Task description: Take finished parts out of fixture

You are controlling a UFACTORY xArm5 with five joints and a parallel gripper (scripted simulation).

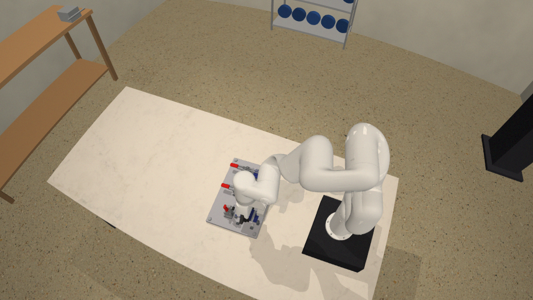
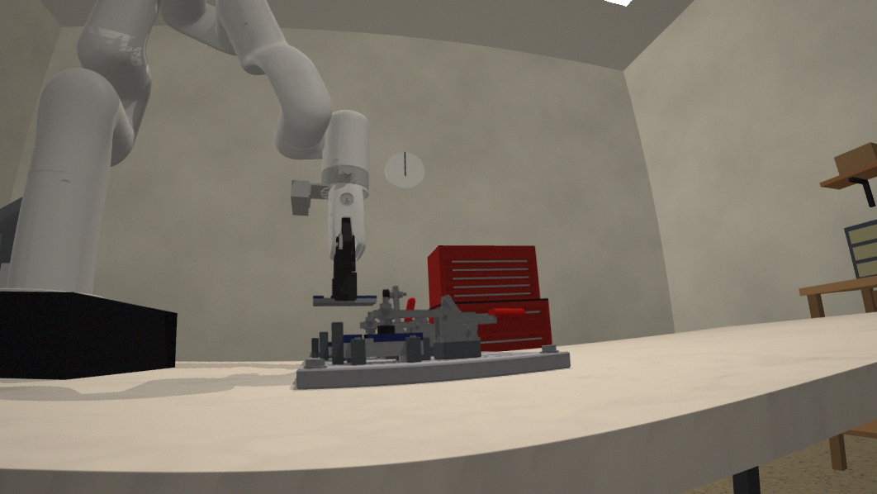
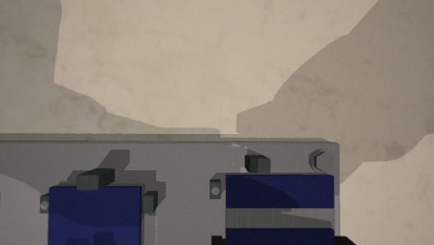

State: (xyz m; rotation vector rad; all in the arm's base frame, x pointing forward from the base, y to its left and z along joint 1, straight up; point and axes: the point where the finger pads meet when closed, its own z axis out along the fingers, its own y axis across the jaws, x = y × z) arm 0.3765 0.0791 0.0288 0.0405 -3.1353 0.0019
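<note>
1. The gripper (image 1: 244, 218) (image 2: 344, 294) (image 3: 280, 240), about half open, gripped 1 slotted part (image 1: 255, 215) (image 2: 362, 301) (image 3: 279, 191) level above the fixture (image 1: 220, 214) (image 2: 429, 372) (image 3: 185, 164), apparently for flat placement.
2. The near clamp's red handle (image 1: 225, 207) (image 2: 410, 310) stood raised, presumably for release.

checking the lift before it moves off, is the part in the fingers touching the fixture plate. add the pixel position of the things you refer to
No, the exterior view shows the part (image 2: 365, 301) (image 3: 279, 191) up in the fingers, above the fixture plate (image 2: 429, 373) (image 3: 185, 160).

The white robot arm (image 1: 341, 178) extends from its black base (image 1: 329, 253) over the grey fixture plate (image 1: 218, 212), partly covering it.
</note>
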